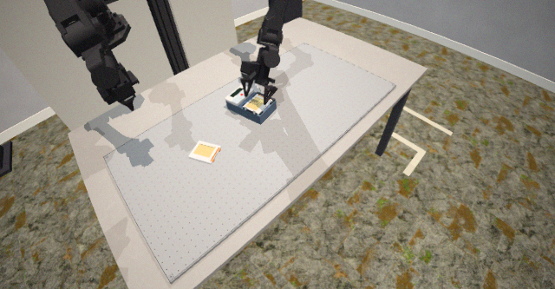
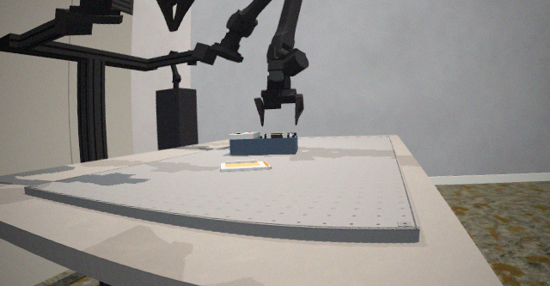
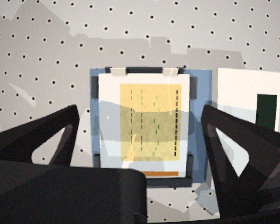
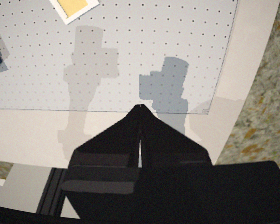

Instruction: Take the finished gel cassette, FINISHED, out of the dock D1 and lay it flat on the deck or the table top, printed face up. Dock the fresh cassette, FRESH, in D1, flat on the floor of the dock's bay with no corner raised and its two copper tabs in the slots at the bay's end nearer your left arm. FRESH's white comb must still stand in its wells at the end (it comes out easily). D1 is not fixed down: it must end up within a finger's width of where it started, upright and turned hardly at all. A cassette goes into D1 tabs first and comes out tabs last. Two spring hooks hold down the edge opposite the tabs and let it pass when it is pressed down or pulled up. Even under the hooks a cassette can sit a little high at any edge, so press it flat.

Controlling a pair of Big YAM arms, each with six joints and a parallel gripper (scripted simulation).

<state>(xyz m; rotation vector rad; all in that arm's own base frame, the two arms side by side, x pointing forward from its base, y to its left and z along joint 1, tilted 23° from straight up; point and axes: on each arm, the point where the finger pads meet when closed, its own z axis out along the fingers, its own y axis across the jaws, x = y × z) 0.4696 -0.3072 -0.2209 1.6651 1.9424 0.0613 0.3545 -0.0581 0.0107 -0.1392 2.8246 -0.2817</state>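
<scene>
The dock D1 (image 1: 249, 114) (image 2: 263, 146) (image 3: 205, 90) stands upright on the deck. A cassette with dark and green dashes on its yellow gel (image 1: 254, 103) (image 3: 151, 120), apparently FINISHED, lies face up in its bay, an orange strip along one edge; how flat it sits I cannot tell. My left gripper (image 1: 257, 98) (image 2: 279, 125) (image 3: 140, 111) is open above it, one finger either side, touching nothing visible. A plain yellow cassette (image 1: 205, 151) (image 2: 245, 165) (image 4: 73, 7), apparently FRESH, lies on the deck; I cannot make out its comb. My right gripper (image 1: 132, 108) (image 2: 173, 29) (image 4: 140, 111) is shut and empty, raised.
The dock's white panel (image 3: 241, 90) with a dark window stands beside the bay, near one left finger in the left wrist view. The perforated deck (image 1: 182, 220) (image 2: 344, 191) lies on the table top (image 1: 364, 46). The right gripper hangs near the table's edge.
</scene>
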